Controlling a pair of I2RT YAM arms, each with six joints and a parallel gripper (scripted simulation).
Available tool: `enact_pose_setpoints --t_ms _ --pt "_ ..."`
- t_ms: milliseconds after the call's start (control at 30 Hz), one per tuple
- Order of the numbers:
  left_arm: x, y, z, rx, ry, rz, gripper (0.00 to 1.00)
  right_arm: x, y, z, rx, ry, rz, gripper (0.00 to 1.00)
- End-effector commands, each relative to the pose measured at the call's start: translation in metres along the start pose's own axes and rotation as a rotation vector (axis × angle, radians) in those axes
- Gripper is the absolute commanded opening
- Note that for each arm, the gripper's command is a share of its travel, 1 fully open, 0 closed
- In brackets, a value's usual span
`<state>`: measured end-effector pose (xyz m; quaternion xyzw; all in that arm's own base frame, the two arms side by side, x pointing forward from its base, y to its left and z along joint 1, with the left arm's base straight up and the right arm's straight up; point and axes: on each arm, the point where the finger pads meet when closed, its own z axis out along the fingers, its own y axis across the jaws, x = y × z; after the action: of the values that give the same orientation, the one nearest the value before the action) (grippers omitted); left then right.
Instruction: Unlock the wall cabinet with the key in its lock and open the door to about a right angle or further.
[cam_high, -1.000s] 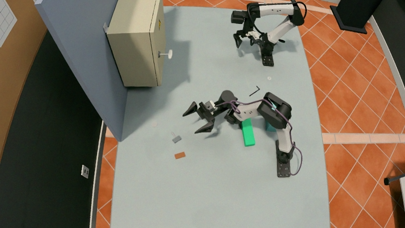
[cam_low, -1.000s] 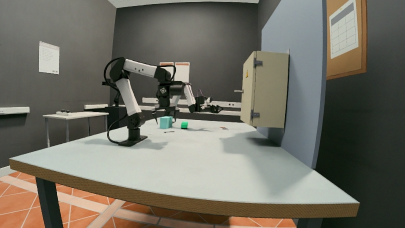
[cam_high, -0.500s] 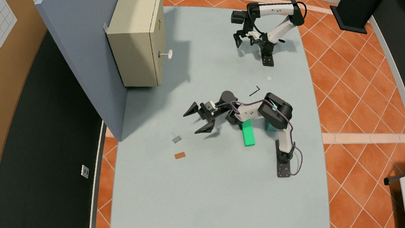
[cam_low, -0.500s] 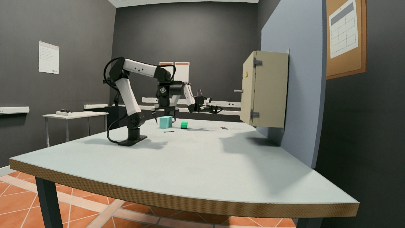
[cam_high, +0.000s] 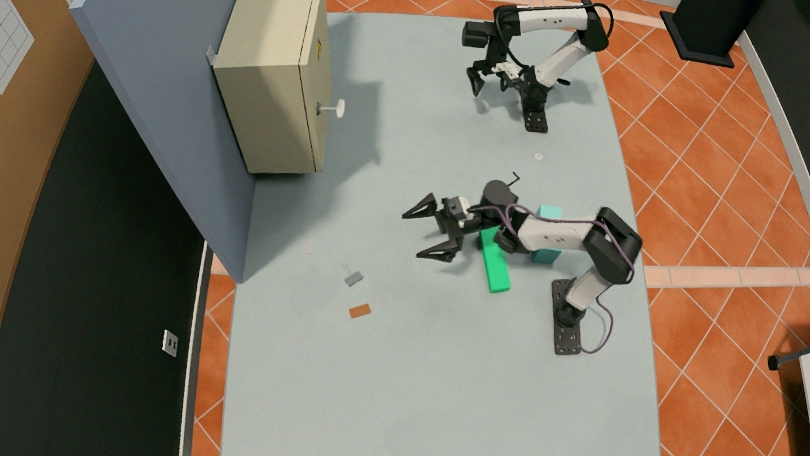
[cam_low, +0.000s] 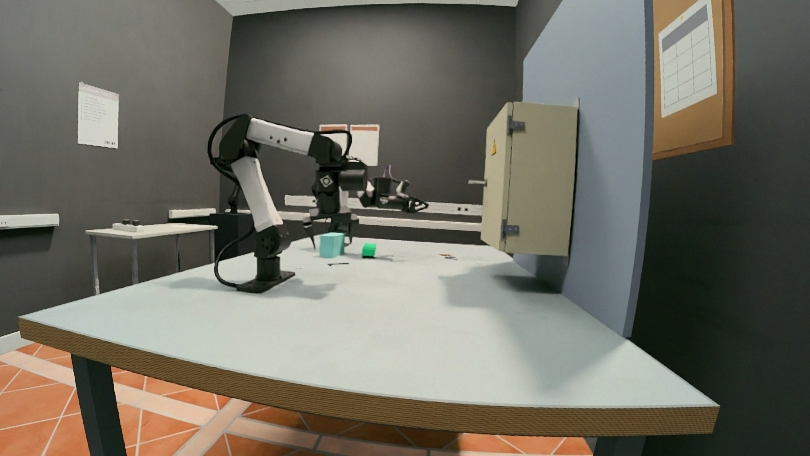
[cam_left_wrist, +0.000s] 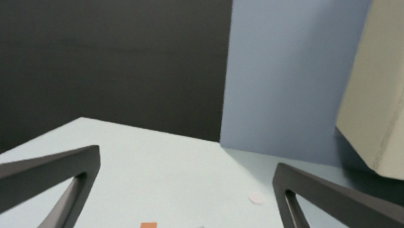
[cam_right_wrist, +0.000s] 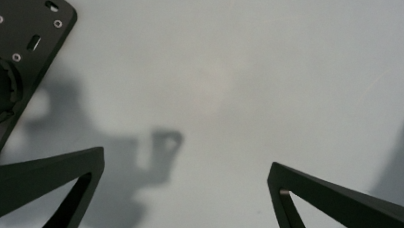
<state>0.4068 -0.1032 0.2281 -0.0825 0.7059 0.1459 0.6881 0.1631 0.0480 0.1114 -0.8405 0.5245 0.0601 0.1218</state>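
Note:
The beige wall cabinet (cam_high: 260, 118) (cam_low: 541, 181) (cam_left_wrist: 381, 100) hangs on the blue-grey panel. Its door (cam_high: 320, 133) (cam_low: 495, 198) is shut, with hinges at the edge facing the exterior camera. The key (cam_high: 340, 108) (cam_low: 475, 181) sticks straight out of the lock. My left gripper (cam_high: 410, 236) (cam_left_wrist: 190, 164) is open and empty, above the table, below and out in front of the cabinet in the top view; the cabinet is at the right of the left wrist view. My right gripper (cam_high: 489, 92) (cam_right_wrist: 189, 164) is open and empty, pointing down, well away from the key.
The panel (cam_high: 164, 107) (cam_low: 603, 186) (cam_left_wrist: 285, 75) stands behind the cabinet. A green block (cam_high: 497, 274) (cam_low: 369, 250) and a cyan box (cam_high: 548, 211) lie by the left arm. An orange piece (cam_high: 359, 310) (cam_left_wrist: 148, 225), a grey piece (cam_high: 353, 278) and a bent black rod (cam_low: 338, 263) lie on the table.

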Motion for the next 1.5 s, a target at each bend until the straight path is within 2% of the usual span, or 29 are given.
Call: enact_pose_setpoints --t_ms 0,300,367,467,733,867,1167,1300,1333,1467 --pt "-0.012 -0.003 -0.019 0.134 0.077 0.021 1.0 0.0 -0.002 -0.002 0.01 0.003 -0.002 1.0" --pt "-0.052 0.014 -0.071 0.357 0.126 0.031 1.0 0.0 -0.002 -0.002 0.01 0.003 -0.002 1.0" --pt "-0.052 0.014 -0.071 0.357 0.126 0.031 1.0 0.0 -0.002 -0.002 0.01 0.003 -0.002 1.0" --pt "-0.065 0.02 -0.091 0.44 0.144 0.034 1.0 0.0 -0.002 -0.002 0.01 0.003 -0.002 1.0" --pt "-0.115 0.04 -0.151 0.69 0.168 0.029 1.0 0.0 -0.002 -0.002 0.01 0.003 -0.002 1.0" --pt "-0.134 0.044 -0.169 0.776 0.18 0.029 1.0 0.0 -0.002 -0.002 0.01 0.003 -0.002 1.0" --pt "-0.161 0.05 -0.185 0.855 0.176 0.028 1.0 0.0 -0.002 -0.002 0.01 0.003 -0.002 1.0" --pt "-0.172 0.055 -0.188 0.858 0.157 0.017 1.0 0.0 -0.002 -0.002 0.01 0.003 -0.002 1.0" --pt "-0.18 0.061 -0.19 0.846 0.122 0.002 1.0 0.0 -0.002 -0.002 0.01 0.003 -0.002 1.0" --pt "-0.181 0.061 -0.19 0.844 0.12 0.001 1.0 0.0 -0.002 -0.002 0.01 0.003 -0.002 1.0"
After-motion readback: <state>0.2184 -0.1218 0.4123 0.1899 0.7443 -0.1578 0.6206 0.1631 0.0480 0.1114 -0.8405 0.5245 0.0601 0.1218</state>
